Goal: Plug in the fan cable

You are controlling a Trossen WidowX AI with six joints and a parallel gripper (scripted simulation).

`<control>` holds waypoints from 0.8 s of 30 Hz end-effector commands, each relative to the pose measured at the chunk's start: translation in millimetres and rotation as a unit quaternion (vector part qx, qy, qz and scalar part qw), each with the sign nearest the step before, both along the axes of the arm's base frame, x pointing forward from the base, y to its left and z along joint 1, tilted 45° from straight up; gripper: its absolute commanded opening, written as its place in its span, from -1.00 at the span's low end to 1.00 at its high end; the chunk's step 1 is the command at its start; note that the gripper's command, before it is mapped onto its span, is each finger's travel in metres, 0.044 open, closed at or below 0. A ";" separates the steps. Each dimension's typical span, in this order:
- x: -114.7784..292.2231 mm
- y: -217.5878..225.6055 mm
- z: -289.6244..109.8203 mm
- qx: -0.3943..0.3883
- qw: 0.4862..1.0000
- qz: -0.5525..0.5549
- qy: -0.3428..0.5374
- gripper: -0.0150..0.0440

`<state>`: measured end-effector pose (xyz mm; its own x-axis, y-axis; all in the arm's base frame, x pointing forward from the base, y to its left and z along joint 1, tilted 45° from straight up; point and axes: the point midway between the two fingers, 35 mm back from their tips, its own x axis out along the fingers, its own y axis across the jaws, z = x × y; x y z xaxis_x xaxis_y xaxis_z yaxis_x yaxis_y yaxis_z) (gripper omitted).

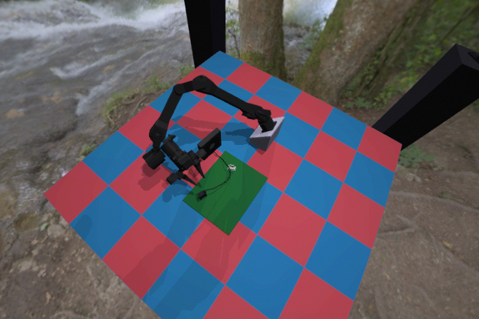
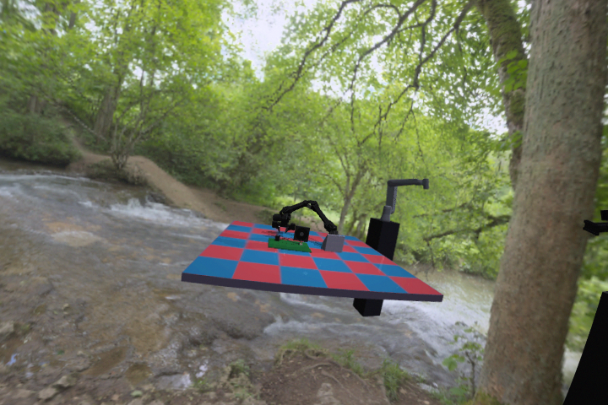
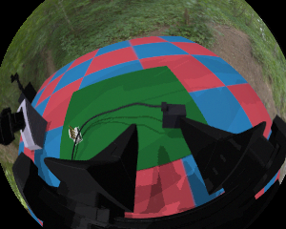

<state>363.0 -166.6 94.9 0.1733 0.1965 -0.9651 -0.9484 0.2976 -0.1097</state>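
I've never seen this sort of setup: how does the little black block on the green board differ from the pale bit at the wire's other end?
The black plug is dark and boxy; the header is pale and smaller. The plug lies near the board's edge, the header nearer the fan. Both sit on the board, joined by the cable.

Your red-and-blue checkered worktop (image 1: 293, 225) carries the green board (image 1: 229, 199) near frame centre and the grey arm base (image 1: 264, 135) just above it, upper centre.
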 end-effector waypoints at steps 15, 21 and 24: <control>0.5 3.6 -11.3 -0.197 0.973 -0.002 0.118 0.20; 3.4 5.0 -7.1 -0.268 0.953 -0.003 0.138 0.20; 5.5 6.0 -3.7 -0.305 0.941 -0.003 0.144 0.20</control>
